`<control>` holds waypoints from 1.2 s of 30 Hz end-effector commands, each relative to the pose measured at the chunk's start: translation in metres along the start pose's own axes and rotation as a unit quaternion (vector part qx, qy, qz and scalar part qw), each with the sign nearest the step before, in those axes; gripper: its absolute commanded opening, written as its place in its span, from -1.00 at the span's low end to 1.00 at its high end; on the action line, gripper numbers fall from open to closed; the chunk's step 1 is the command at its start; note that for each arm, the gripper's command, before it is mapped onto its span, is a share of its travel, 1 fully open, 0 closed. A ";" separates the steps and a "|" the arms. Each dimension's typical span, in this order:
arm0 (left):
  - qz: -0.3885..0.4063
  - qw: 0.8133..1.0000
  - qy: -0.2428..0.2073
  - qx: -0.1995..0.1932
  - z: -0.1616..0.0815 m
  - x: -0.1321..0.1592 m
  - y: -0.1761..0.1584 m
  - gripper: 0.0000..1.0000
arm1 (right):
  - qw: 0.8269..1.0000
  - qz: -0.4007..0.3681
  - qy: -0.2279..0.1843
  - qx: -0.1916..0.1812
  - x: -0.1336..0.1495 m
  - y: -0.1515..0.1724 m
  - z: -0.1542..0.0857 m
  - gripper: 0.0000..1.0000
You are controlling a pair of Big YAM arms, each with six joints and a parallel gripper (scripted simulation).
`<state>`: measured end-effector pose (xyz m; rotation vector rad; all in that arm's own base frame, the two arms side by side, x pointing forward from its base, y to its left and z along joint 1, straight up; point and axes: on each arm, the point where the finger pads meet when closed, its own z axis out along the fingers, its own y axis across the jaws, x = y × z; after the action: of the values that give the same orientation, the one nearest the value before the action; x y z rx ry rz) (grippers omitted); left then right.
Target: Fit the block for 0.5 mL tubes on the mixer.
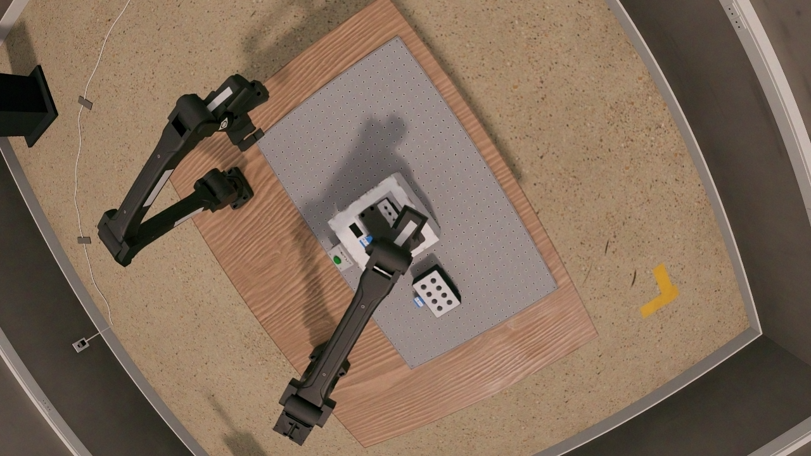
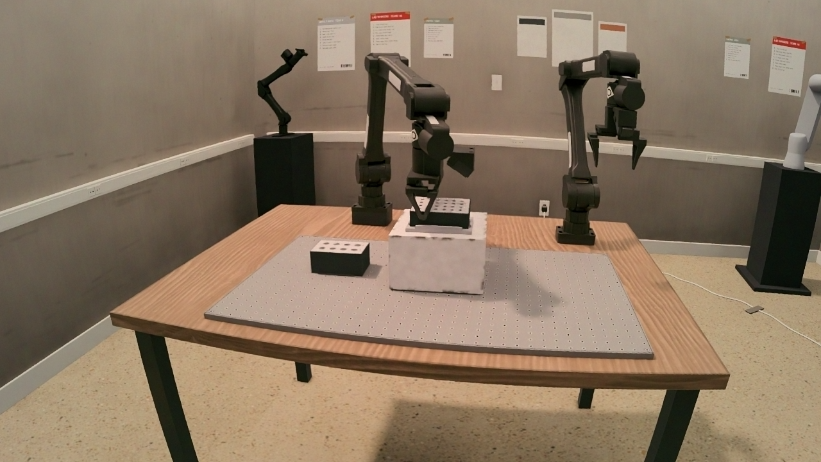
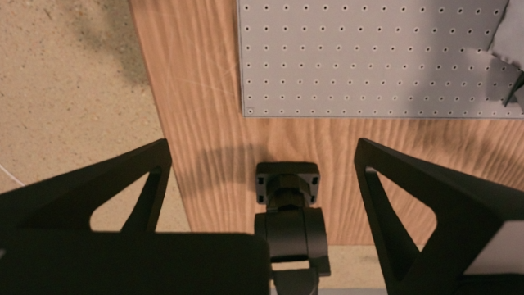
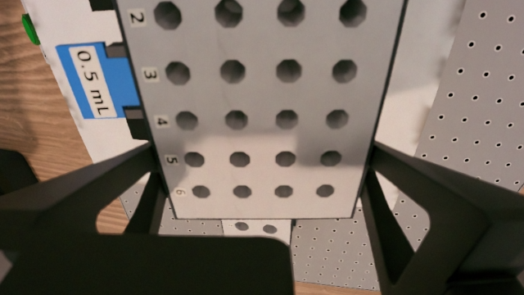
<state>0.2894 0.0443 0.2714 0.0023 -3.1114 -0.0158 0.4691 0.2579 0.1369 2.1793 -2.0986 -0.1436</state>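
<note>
On the grey perforated board (image 1: 487, 227) (image 2: 545, 310) (image 3: 360, 61) (image 4: 487, 82), the 0.5 mL block (image 1: 388, 211) (image 2: 444, 219) (image 4: 262, 98) is clamped by the right jaws over the mixer (image 1: 346, 228) (image 2: 437, 258) (image 4: 405, 102); the spare block (image 1: 436, 293) (image 2: 339, 261) (image 4: 255, 233) stands at nine o'clock in the exterior view. The left jaws are spread. Latching presumably remains; seating cannot be confirmed.

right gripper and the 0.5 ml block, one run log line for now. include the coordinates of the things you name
right gripper (image 2: 426, 202) (image 4: 264, 164): shut on black block with grey top (image 2: 440, 214) (image 4: 262, 96) | place: over mixer | left gripper (image 2: 615, 154) (image 3: 262, 143): open

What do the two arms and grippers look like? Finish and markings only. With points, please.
Left arm (image 1: 148, 187) (image 2: 575, 123) and right arm (image 1: 354, 317) (image 2: 374, 109): matte black, chunky joints, white strips along the links. Grippers: black, tapered fingers with triangular cutouts.
</note>
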 end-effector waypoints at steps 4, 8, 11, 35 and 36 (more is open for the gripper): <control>0.002 1.000 -0.027 -0.003 -0.022 -0.014 -0.002 1.00 | 0.999 -0.002 -0.011 0.032 -0.005 -0.021 -0.033 -1.00; 0.002 1.000 -0.020 -0.003 -0.017 -0.012 -0.003 1.00 | 0.999 0.004 -0.011 0.033 -0.003 -0.025 -0.034 -1.00; 0.003 1.000 -0.014 -0.002 -0.012 -0.009 -0.003 1.00 | 0.999 0.010 -0.014 0.038 -0.003 -0.029 -0.033 -1.00; 0.003 1.000 0.001 0.001 0.001 -0.004 -0.004 1.00 | 0.998 0.015 -0.012 0.054 -0.001 -0.027 -0.035 -1.00; 0.003 1.000 -0.001 0.000 -0.001 -0.004 -0.004 1.00 | 0.998 0.015 -0.012 0.054 -0.001 -0.027 -0.035 -1.00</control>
<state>0.2892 0.0442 0.2711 0.0023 -3.1106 -0.0157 0.4748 0.2591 0.1370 2.1834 -2.0952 -0.1262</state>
